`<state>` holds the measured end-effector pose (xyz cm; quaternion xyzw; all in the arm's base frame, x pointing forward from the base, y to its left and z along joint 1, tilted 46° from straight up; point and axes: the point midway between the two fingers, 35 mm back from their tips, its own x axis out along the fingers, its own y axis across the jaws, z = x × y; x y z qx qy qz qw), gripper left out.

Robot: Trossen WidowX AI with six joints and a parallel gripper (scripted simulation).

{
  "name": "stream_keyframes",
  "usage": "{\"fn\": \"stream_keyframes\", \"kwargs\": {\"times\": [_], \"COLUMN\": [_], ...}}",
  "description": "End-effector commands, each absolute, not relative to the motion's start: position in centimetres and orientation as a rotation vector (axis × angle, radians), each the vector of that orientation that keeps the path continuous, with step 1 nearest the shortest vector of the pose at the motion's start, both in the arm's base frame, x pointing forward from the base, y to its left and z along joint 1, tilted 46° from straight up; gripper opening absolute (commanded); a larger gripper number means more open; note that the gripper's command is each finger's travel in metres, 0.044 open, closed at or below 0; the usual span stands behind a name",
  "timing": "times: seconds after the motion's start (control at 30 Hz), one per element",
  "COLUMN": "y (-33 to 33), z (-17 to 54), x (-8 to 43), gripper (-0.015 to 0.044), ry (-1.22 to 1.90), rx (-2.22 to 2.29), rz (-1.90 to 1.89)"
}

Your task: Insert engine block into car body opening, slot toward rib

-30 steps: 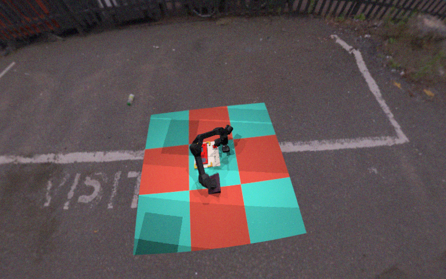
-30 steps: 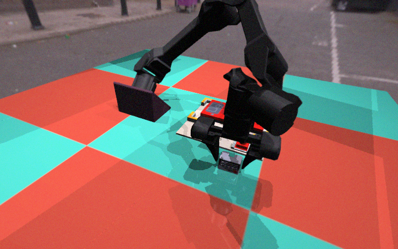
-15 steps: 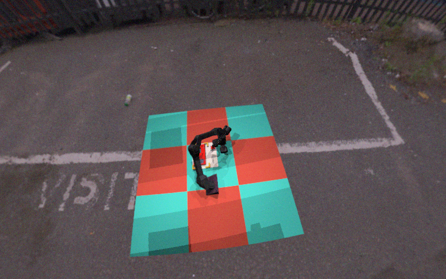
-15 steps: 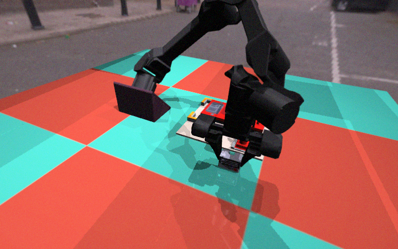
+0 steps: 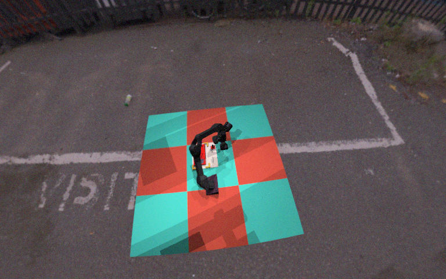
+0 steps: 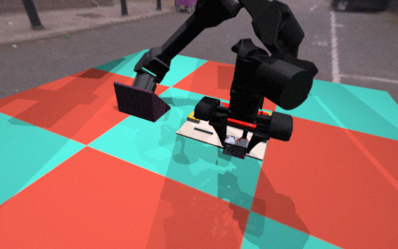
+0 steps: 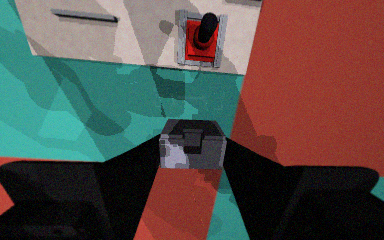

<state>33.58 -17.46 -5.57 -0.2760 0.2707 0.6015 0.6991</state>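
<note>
My gripper (image 6: 236, 148) (image 7: 191, 139) is shut on the grey engine block (image 6: 235, 149) (image 7: 205, 155), one finger on each side. The block hangs upright above the mat, just off the edge of the white board; its shadow falls on the mat. In the wrist view a dark notch shows in the middle of its top. The red car body (image 5: 203, 154) (image 6: 240, 122) lies on the board beyond the gripper, under the arm. The gripper hides most of it in the exterior view, and it is outside the wrist view. Its opening and rib cannot be made out.
The white board (image 5: 213, 161) (image 6: 187, 129) (image 7: 140, 35) carries a red piece (image 5: 212, 147) (image 7: 201, 50) with an upright black lever in a grey frame, close beyond the block. A thin dark bar (image 6: 203, 130) (image 7: 85, 16) and yellow corner pieces (image 6: 193, 117) are also on the board.
</note>
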Motion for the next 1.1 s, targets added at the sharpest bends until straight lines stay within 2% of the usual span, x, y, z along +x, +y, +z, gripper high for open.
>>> {"fn": "stream_keyframes", "kwargs": {"times": [0.0,0.63,0.87,1.07], "y": [-18.5,-22.3,-22.4,-22.3], "z": [-4.7,-0.2,-2.9,-2.3], "x": [33.4,32.0,32.2,32.2], "gripper": [0.0000,0.0000,0.0000,0.0000], "ry": [0.604,0.603,0.603,0.628], "rx": [-0.622,-0.620,-0.622,-0.643], "rz": [1.340,1.342,1.342,1.334]}}
